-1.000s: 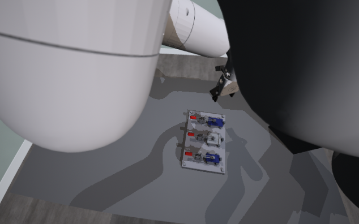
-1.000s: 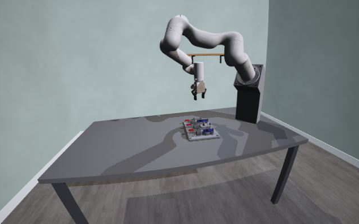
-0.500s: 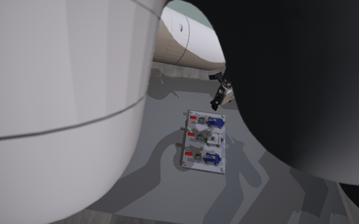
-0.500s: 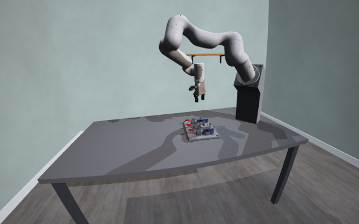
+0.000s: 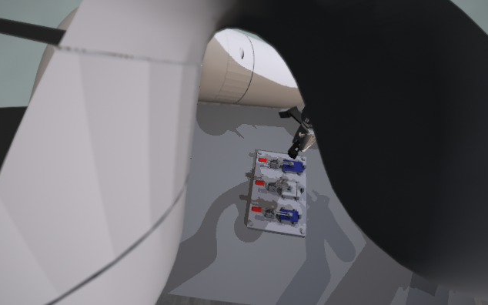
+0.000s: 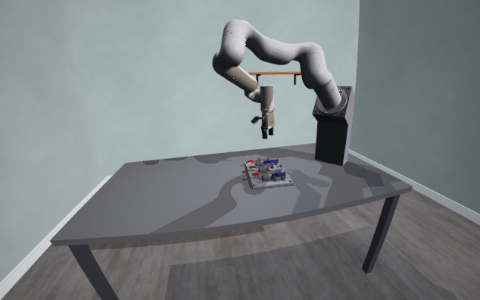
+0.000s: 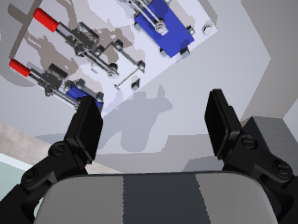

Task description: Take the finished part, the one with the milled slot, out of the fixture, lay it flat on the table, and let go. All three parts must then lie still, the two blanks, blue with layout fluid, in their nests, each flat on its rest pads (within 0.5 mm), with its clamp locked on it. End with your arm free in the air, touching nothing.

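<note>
tool [image 7: 154, 129] wide open & empty, above fixture [image 6: 272, 185], 2 blue blanks [image 5: 293, 166] clamped, grey slotted part [image 5: 292, 189] btwn

- The fixture [image 5: 259, 226] plate was pale grey.
- Two blanks [image 5: 294, 165] [image 5: 291, 216] were deep blue.
- The finished part [image 5: 289, 189] between them was bare grey.
- Three clamp handles [image 5: 262, 159] were red.
- The table [image 6: 163, 197] was dark grey.
- The arm [image 6: 276, 49] was white, its gripper [image 7: 154, 129] fingers black.
- The pedestal [image 6: 333, 140] was black.
</note>
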Motion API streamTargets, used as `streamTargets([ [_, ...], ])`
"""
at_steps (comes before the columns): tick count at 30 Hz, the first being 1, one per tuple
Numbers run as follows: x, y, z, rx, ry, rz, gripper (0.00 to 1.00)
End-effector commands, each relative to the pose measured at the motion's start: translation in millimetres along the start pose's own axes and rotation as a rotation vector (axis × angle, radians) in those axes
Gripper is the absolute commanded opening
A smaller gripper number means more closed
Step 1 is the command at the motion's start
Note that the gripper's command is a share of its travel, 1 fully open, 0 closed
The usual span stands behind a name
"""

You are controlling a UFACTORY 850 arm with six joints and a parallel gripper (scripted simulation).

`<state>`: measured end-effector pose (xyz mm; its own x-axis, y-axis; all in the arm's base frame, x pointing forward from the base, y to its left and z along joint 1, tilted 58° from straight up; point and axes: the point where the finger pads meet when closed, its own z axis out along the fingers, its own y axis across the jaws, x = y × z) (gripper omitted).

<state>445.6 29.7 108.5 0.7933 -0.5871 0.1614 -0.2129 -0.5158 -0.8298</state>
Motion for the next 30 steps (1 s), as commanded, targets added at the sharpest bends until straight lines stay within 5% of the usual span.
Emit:
streamTargets([
  [1, -0.5, -1.1, 0.0, -0.001, 0.005, -0.012, 1.0],
  [7, -0.5, -1.1, 0.0, -0.001, 0.005, -0.012, 1.0],
  [9, -17.1, -19.9, 2.8, -0.001, 0.005, -0.18, 1.0],
  [24, -17.3, -20.1, 2.8, -0.001, 0.005, -0.182, 1.0],
  [30, -40.7, -42.6, 4.4, 0.0, 0.006, -0.405, 1.0],
])
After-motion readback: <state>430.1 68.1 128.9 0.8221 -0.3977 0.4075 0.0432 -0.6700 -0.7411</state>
